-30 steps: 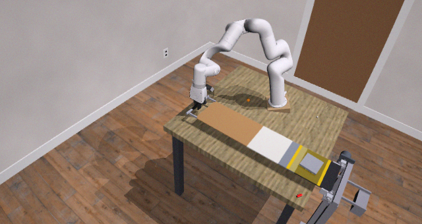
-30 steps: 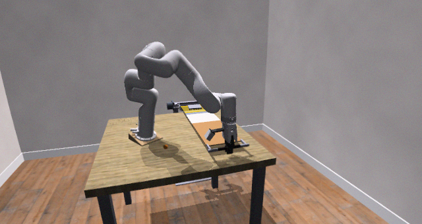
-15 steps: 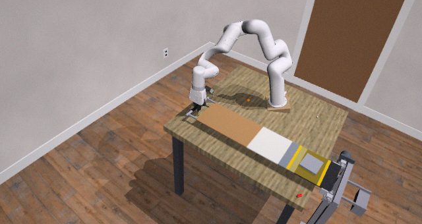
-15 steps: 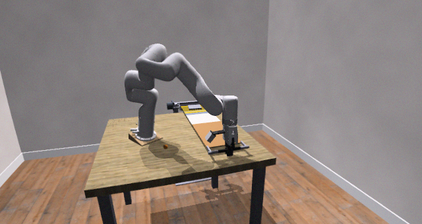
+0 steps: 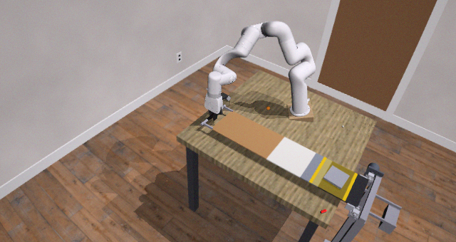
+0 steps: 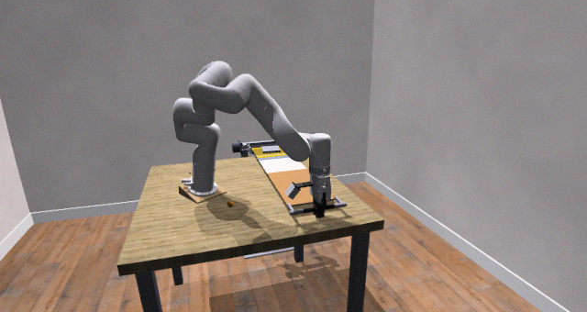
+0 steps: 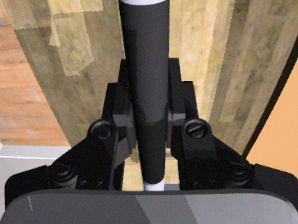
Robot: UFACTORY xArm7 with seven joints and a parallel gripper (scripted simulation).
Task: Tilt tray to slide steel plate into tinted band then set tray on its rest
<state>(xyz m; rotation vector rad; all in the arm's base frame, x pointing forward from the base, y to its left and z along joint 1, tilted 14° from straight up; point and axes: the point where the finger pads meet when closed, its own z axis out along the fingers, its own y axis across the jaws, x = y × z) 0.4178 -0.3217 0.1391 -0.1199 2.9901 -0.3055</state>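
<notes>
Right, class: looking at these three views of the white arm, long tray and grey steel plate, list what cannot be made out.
- Exterior view: the grey steel plate is tiny and far off; its position between the yellow lines can't be judged there.
- Top view: the black gripper is too small to show its fingers on the tray's handle bar.
- Wrist view: the bar fills the frame, hiding the rest under the tray.
- Top view: the grey pivot frame is cut off at the bottom edge.

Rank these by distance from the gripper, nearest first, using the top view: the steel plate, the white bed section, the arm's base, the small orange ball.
From the gripper, shut on the tray handle:
1. Orange ball, on the table toward the base.
2. Arm's base, beyond the ball.
3. White bed section, mid-tray; close to the base's distance.
4. Steel plate, far end.
</notes>
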